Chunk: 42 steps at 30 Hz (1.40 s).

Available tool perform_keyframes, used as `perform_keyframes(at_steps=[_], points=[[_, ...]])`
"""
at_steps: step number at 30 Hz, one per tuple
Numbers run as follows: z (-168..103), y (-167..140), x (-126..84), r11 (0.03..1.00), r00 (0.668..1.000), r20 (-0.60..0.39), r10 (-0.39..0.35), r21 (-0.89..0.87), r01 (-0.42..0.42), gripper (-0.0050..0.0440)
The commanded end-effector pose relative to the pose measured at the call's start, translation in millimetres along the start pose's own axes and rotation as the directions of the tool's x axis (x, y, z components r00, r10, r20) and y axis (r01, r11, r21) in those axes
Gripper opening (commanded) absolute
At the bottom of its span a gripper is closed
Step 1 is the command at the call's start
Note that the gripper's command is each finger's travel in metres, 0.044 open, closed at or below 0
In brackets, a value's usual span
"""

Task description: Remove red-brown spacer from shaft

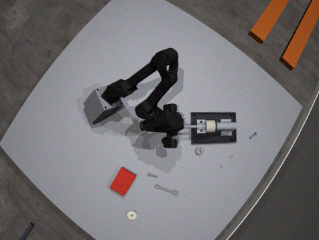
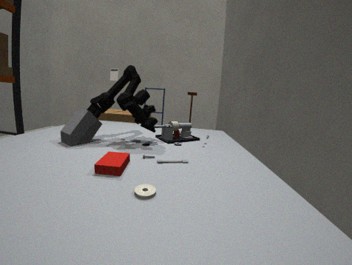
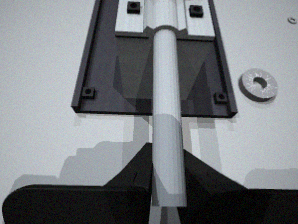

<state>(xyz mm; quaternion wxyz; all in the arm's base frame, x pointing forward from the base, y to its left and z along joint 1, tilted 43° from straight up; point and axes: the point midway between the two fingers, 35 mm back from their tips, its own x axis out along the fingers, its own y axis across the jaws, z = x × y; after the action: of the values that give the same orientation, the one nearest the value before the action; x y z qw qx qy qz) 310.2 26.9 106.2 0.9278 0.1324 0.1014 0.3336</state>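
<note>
The grey shaft [image 3: 165, 115] runs level from my fingers toward the dark base plate [image 1: 213, 127]. My gripper [image 3: 160, 150] is shut on the shaft's free end, just off the plate's near edge. From above the shaft [image 1: 189, 126] passes through the small block [image 1: 200, 127], then a cream spacer [image 1: 210, 126], into the big housing block [image 1: 226, 126]. In the side view a red-brown spacer [image 2: 177, 133] shows low under the shaft between the blocks; I cannot tell whether it is on the shaft. The gripper also shows in the side view [image 2: 152, 125].
A grey washer [image 1: 197, 151] lies by the plate's near corner, also in the wrist view [image 3: 258, 84]. A red block [image 1: 122, 181], two bolts [image 1: 166, 190] and a cream washer [image 1: 130, 213] lie farther off. A small screw [image 1: 252, 135] lies beyond the plate. The arm's grey base [image 1: 98, 108] stands to the left.
</note>
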Motion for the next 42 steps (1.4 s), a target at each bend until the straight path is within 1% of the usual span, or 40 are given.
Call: perform_keyframes(at_steps=[1, 7, 14, 16, 22, 27, 42], points=[[8.4, 0.2, -0.1, 0.999, 1.0, 0.016, 0.004, -0.033, -0.003, -0.005], [6.8, -0.6, 0.1, 1.0, 1.0, 0.014, 0.001, -0.027, 0.0, -0.005], [11.6, -0.8, 1.0, 0.999, 1.0, 0.02, 0.003, -0.039, -0.002, -0.005], [7.3, -0.4, 0.2, 1.0, 1.0, 0.014, 0.004, -0.029, -0.004, -0.005], [7.1, -0.4, 0.4, 1.0, 1.0, 0.014, 0.002, -0.027, -0.002, -0.005], [11.6, -0.5, 2.2, 0.999, 1.0, 0.019, 0.002, -0.035, -0.001, -0.005], [13.2, -0.5, 3.3, 0.999, 1.0, 0.019, 0.002, -0.035, -0.001, -0.005]])
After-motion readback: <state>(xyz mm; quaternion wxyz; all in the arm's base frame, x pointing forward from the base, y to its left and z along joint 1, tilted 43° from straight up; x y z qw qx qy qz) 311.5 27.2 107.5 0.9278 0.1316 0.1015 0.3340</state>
